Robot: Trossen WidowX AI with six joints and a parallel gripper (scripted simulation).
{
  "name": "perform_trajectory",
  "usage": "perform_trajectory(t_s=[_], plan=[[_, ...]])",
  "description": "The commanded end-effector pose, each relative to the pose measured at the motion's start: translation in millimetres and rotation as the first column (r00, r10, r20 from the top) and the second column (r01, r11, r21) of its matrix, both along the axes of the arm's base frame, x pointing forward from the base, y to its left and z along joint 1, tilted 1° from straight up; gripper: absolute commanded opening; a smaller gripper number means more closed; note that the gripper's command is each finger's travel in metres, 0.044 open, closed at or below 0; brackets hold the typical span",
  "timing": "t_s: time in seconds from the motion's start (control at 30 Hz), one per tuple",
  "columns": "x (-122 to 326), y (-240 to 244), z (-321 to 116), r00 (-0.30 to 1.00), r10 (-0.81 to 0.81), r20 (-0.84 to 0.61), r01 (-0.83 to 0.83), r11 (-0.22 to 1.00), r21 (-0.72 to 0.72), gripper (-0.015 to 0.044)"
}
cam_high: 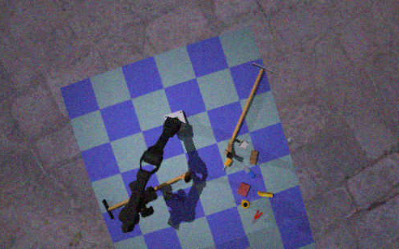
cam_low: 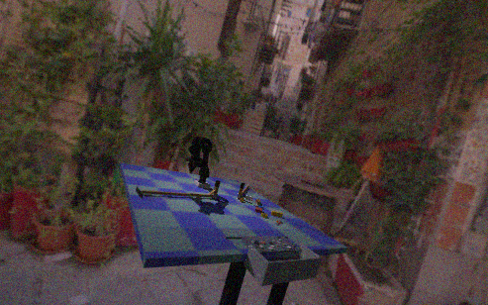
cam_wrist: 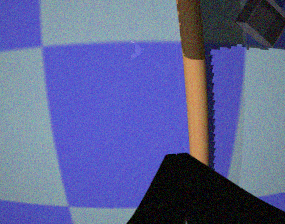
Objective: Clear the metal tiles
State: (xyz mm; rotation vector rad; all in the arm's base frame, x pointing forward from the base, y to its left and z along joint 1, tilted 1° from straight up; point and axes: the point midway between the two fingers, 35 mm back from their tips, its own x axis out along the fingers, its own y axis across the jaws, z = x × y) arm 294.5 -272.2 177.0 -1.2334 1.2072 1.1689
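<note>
Two long wooden-handled tools lie on the table. One tool (cam_high: 172,181) (cam_low: 178,193) (cam_wrist: 196,110) has a wide black head at the left and a black upright grip. The other tool (cam_high: 246,107) has a thin grey head at the upper right. I cannot tell surely which is the scraper. My gripper (cam_wrist: 175,163) is shut and empty, and shows above the black-headed tool's handle. The catch box (cam_low: 284,269) is at the table's near edge in the exterior view. Small grey metal pieces (cam_low: 272,243), apparently the tiles, show beside it; their number and the plate's surface are unclear.
On the right lie a brown block (cam_high: 253,157), a blue piece (cam_high: 252,174), a red block (cam_high: 244,188), a yellow piece (cam_high: 265,194), a yellow ring (cam_high: 245,204) and a red forked piece (cam_high: 255,218). A dark square object (cam_wrist: 264,22) shows at the wrist view's upper right.
</note>
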Motion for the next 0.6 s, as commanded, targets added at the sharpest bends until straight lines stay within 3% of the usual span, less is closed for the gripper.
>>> perform_trajectory(t_s=[0.0, 0.57], plan=[[-6, -8, -3, 0.999, 0.032, -0.006, -0.032, 0.999, 0.012, 0.0], [-10, -20, -20, 0.998, 0.066, -0.008, -0.066, 0.998, 0.014, 0.0]])
